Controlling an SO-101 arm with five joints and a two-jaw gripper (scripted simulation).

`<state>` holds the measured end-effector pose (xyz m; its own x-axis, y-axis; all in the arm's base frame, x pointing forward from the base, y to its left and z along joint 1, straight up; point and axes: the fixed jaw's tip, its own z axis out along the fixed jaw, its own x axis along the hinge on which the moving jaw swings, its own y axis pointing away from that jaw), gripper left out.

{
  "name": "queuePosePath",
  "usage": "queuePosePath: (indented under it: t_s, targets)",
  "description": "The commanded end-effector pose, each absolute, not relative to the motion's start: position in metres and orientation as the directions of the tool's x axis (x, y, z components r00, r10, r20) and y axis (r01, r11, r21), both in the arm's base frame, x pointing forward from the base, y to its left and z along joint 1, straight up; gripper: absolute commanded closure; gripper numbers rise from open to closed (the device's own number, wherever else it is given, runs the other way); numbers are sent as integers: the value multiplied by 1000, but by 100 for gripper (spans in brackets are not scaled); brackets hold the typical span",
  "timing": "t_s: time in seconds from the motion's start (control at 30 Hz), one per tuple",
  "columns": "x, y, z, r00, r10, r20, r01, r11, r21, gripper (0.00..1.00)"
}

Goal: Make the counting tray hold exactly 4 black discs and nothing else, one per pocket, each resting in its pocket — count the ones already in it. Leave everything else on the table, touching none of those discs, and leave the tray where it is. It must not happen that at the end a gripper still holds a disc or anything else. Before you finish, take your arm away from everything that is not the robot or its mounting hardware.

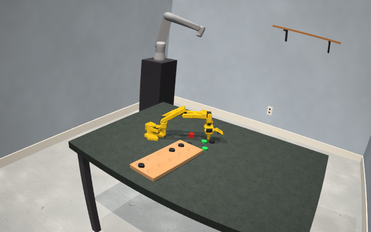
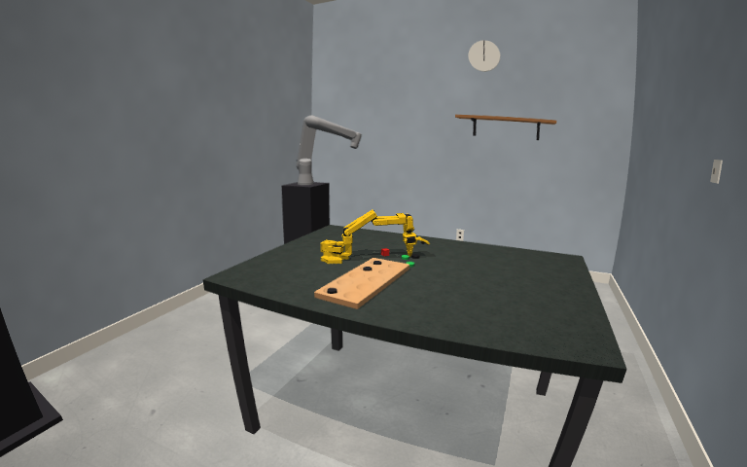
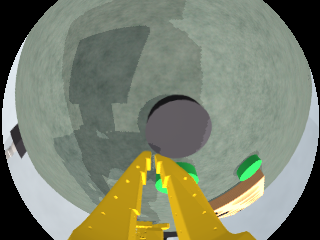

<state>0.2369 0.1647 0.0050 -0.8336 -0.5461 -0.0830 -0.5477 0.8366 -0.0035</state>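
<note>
So I'm sitting at three black discs in the flat wooden counting tray: one at the near end and two up at the far end, which means I'm needing one more. The fourth, a loose round black disc, is lying on the dark green bench just past the tray's far corner.

The yellow tool is pinched fully together with nothing in it. On the wrist view the tips are pointing at the disc's near edge, not straddling it.

My plan: I'm thinking of spreading the tool wide, shifting forward until the disc is centred between the fingers, then dropping low before squeezing. The tricky bit is the two flat green discs crowding right beside it (one is peeking out beside a finger on the wrist cam), so I'm wanting the fingers kept off those. The small red cube is sitting a bit further off, so it worries me less.
</note>
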Motion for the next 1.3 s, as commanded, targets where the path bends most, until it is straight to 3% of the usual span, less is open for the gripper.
queuePosePath:
  t_s: [0.0, 0.4, 0.83, 1.27]
  targets:
    - [235, 172, 9, -820, -564, -102, -567, 824, 0, 100]
    - [235, 170, 21, -822, -560, -102, -563, 827, 0, 100]
    - [252, 179, 43, -803, -538, -258, -557, 831, 1, 100]
    - [254, 180, 45, -799, -535, -274, -556, 831, 1, 100]
